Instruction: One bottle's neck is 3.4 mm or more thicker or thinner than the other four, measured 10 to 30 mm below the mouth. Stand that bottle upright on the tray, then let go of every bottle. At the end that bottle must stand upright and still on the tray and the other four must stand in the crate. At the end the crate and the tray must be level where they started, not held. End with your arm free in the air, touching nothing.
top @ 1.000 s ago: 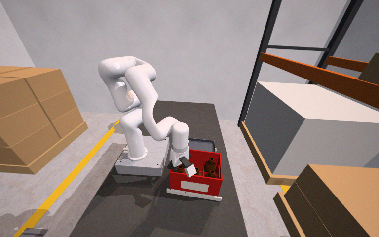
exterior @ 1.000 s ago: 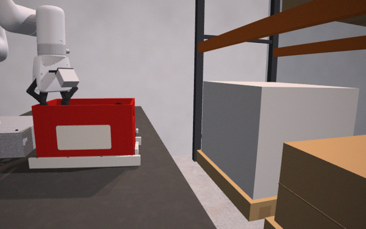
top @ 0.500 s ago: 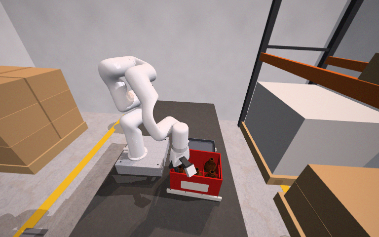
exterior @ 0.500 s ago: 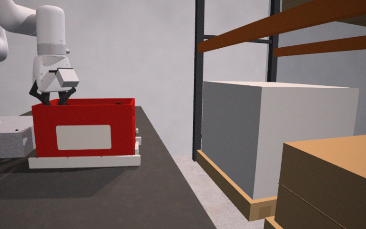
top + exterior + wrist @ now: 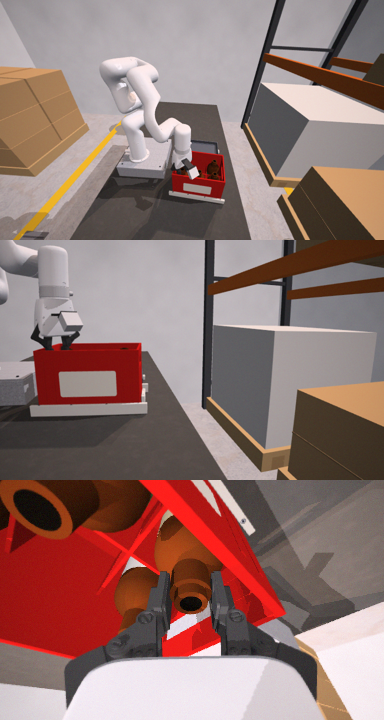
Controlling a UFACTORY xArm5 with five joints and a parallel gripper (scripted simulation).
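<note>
The red crate [image 5: 176,183] [image 5: 87,360] [image 5: 220,552] stands level behind a pale rail. My gripper [image 5: 57,348] [image 5: 190,584] points down inside its front-left corner, shut on the neck of a brown bottle [image 5: 182,171] [image 5: 191,572] that stands there; whether both pads press firmly is hard to tell. A second brown bottle [image 5: 134,590] is close beside the left finger in the wrist view. Other brown bottles [image 5: 212,167] [image 5: 214,176] [image 5: 200,173] stand in the crate's compartments. A large bottle mouth shows top left in the wrist view. The grey tray [image 5: 217,147] lies behind the crate, partly hidden.
The robot's base block [image 5: 141,168] stands left of the crate. A pale rail [image 5: 195,197] [image 5: 87,409] runs along the crate's front foot. The crate's walls and red dividers are close around the fingers. Cardboard boxes and a shelf rack stand farther off.
</note>
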